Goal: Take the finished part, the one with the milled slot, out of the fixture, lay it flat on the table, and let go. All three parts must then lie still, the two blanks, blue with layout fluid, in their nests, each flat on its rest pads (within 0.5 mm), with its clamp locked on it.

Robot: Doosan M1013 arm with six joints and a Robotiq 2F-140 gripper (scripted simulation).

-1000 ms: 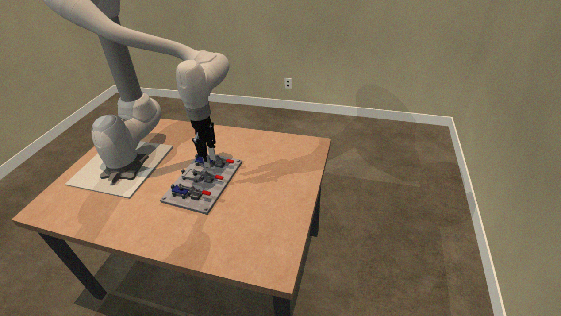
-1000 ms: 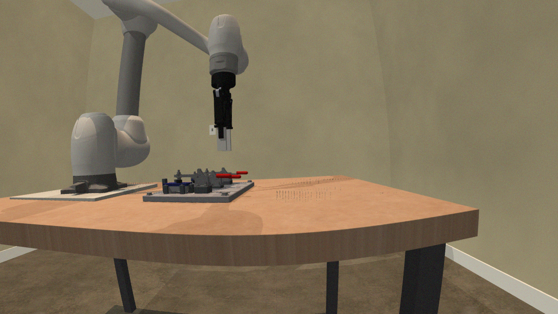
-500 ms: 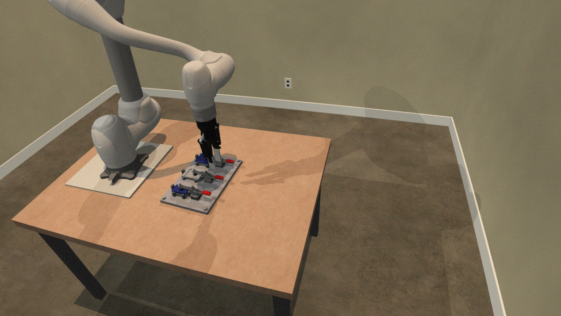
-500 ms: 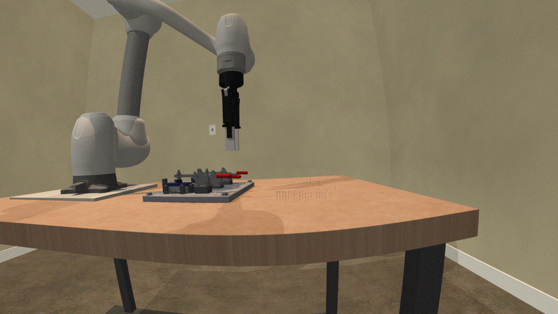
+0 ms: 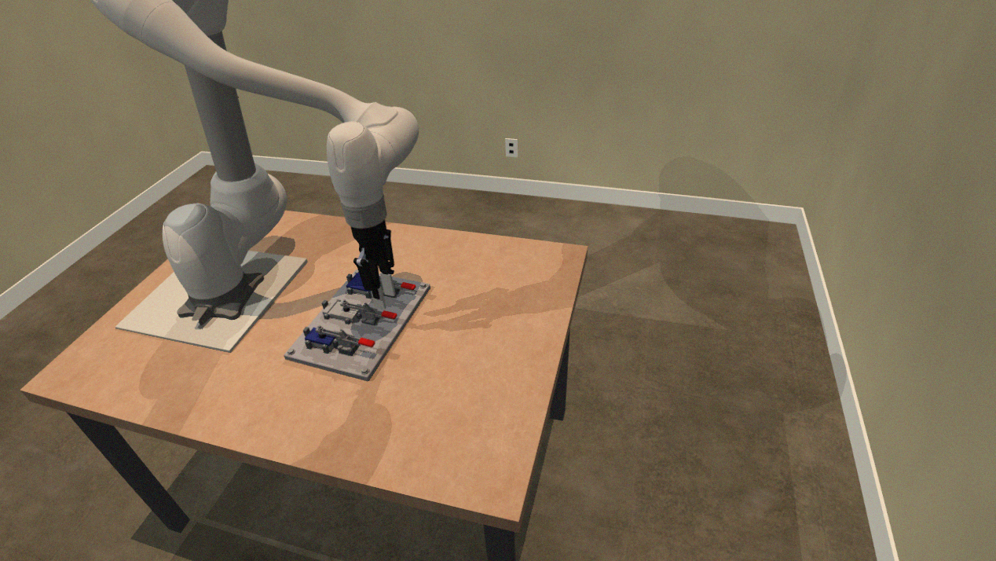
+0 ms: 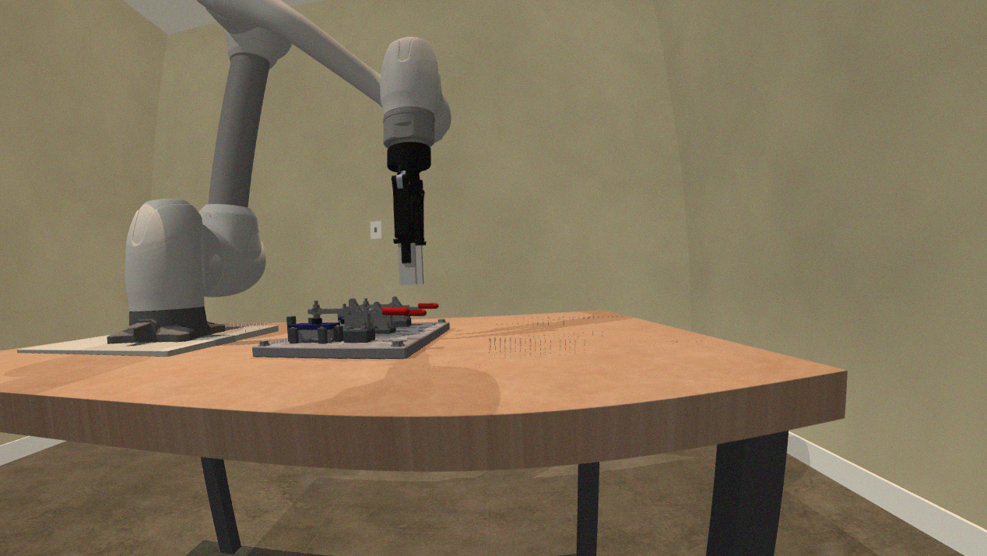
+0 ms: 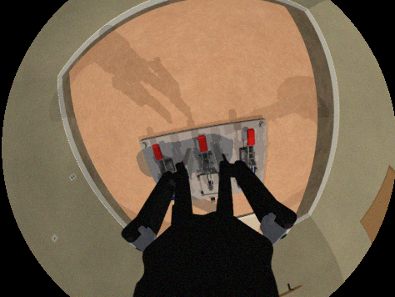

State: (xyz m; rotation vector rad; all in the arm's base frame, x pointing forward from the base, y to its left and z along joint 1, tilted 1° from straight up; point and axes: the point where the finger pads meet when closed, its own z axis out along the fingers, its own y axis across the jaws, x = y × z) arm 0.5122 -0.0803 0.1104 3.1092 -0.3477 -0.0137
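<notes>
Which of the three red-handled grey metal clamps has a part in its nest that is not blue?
The middle clamp: its part is grey, while the blanks at the clamps on either side are blue.

Lighting: moderate, warm; walls dull, floor dim. Shadows: arm's, soft-edged, across worktop (image 5: 445, 418) (image 6: 587, 386) (image 7: 233, 54), both sides of claw (image 5: 376, 278) (image 6: 410, 251) (image 7: 202, 152). Claw body near-black, detail lost. Grain: fine, throughout. Wrist view: fisheye curvature, black corners. Exterior view: worktop edge bowed, speckled dark marks right of claw.
</notes>
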